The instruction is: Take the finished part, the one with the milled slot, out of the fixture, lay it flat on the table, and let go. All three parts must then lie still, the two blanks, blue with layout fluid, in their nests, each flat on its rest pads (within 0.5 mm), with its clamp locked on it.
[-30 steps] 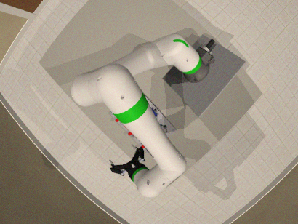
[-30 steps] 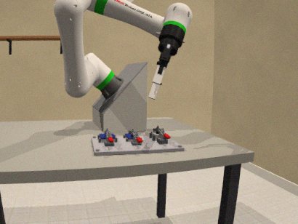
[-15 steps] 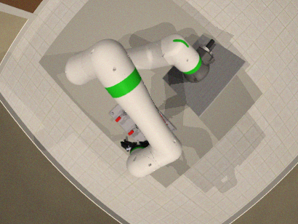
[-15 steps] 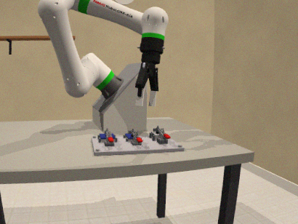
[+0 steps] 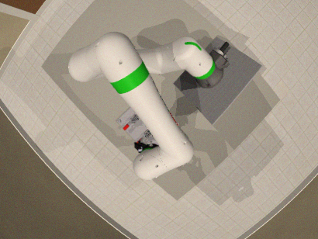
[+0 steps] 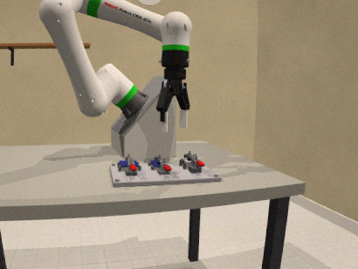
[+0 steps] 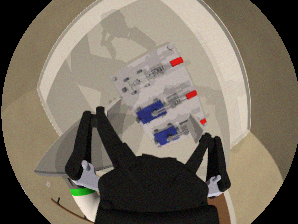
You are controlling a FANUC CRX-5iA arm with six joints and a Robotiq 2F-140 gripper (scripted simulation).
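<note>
Seen from above, the white arm [image 5: 149, 112] crosses the fixture plate [image 5: 129, 123], hiding all but one pale corner with a red mark; the gripper [image 5: 144, 147] shows only as a dark sliver beneath the wrist, its fingers cut off from sight. None of the three parts can be made out in this view.

From the exterior camera, the gripper [image 6: 173, 117] hangs pointing down, well above the fixture plate [image 6: 165, 175] on the grey table [image 6: 244, 183], jaws spread wide with nothing between them. Three nests sit in a row, each with a red-handled clamp. The left blank [image 6: 123, 164] and middle blank [image 6: 154, 163] show blue; the finished part [image 6: 186, 162], grey, sits in the right-hand nest, still in the fixture. Its milled slot is too small to see, and whether the clamps are locked cannot be told.

Through the wrist camera, the gripper [image 7: 150, 169] frames the fixture plate [image 7: 133, 83] far below, one finger [image 7: 85, 143] at each side of the black body. Two blue blanks [image 7: 152, 111] lie nearest the lens; the finished part [image 7: 153, 72] is a pale blur beside a red clamp handle [image 7: 176, 62] at the far end.
</note>
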